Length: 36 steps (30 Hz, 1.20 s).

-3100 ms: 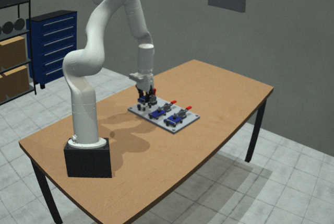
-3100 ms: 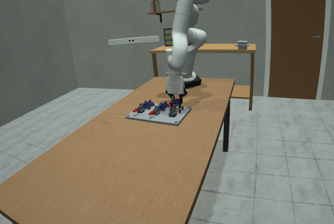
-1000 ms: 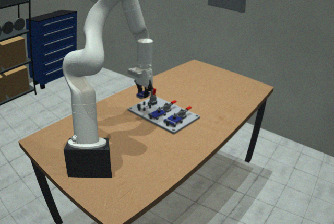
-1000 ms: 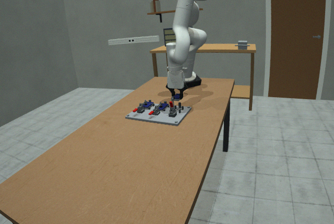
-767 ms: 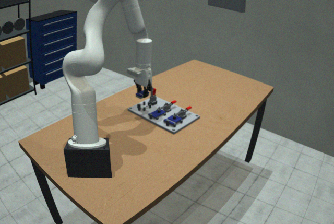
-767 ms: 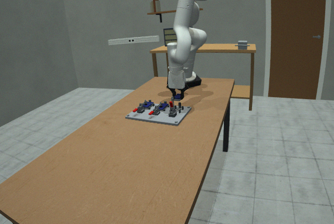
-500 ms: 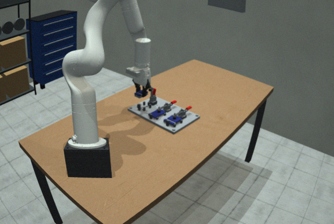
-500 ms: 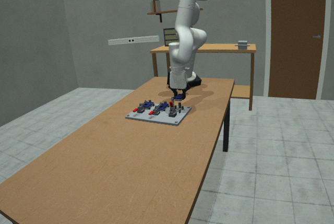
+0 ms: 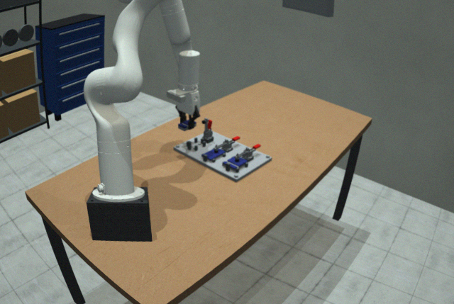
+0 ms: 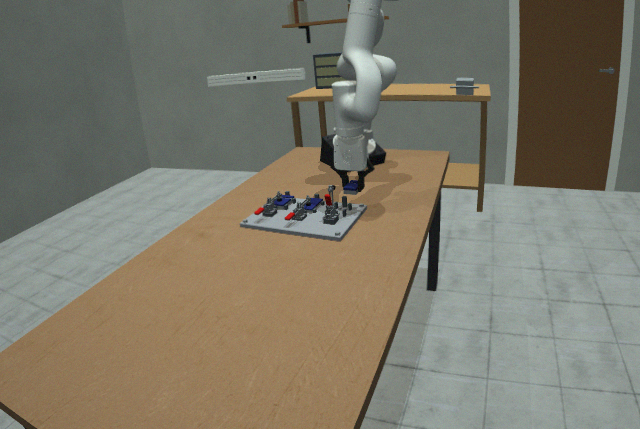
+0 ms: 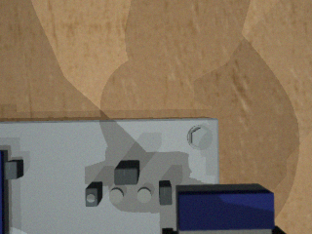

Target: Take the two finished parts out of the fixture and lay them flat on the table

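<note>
- While my end effector (image 9: pixel 187 122) hangs above the near end of the fixture plate (image 9: pixel 256 163), its fingers are clamped on a blue part (image 9: pixel 183 125), held in the air clear of the plate.
- From the wrist view, the blue part (image 11: pixel 224 210) fills the lower right corner, with the plate's vacant station (image 11: pixel 129 182) of small grey stops and pins below it, just left of the part.
- At that vacant station, the toggle clamp (image 9: pixel 208 132) stands with its red handle upright.
- Beyond it, two more blue parts (image 9: pixel 214 153) (image 9: pixel 234 161) sit in their stations, each under a toggle clamp with its red handle (image 9: pixel 235 137) (image 9: pixel 256 145) lying low.
- My arm's black pedestal (image 9: pixel 96 232) stands on the same wooden surface (image 9: pixel 293 121), well apart from the plate.
- Whether the held part carries a milled slot cannot be told from these views.
</note>
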{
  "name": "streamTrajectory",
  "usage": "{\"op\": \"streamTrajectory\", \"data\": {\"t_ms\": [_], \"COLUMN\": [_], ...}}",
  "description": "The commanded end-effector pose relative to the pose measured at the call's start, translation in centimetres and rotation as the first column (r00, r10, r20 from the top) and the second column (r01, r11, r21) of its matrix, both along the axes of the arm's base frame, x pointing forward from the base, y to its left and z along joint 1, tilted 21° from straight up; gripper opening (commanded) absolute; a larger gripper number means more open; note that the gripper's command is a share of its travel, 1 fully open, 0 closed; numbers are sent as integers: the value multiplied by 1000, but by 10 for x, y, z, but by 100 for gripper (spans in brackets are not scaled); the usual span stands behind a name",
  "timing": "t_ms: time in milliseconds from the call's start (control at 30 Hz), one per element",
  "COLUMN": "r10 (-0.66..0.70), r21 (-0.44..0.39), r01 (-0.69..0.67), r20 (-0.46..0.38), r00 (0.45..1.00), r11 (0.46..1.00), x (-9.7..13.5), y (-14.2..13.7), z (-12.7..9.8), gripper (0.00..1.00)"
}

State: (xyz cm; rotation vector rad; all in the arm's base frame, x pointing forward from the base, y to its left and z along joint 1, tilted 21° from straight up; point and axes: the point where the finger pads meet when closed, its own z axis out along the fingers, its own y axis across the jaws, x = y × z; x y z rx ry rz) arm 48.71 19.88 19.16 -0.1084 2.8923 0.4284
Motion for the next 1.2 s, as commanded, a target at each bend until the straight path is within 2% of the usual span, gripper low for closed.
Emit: {"op": "streamTrajectory", "data": {"t_ms": [0,467,1167], "r10": [-1,-1,-1], "r21": [-2,-2,-2], "r01": [1,1,1], "r20": [0,0,0], "r00": [1000,1000,1000], "r11": [1000,1000,1000], "x": [0,-3,-6], "y": [7,37,60], "z": [3,11,18], "gripper": [0,0,0]}}
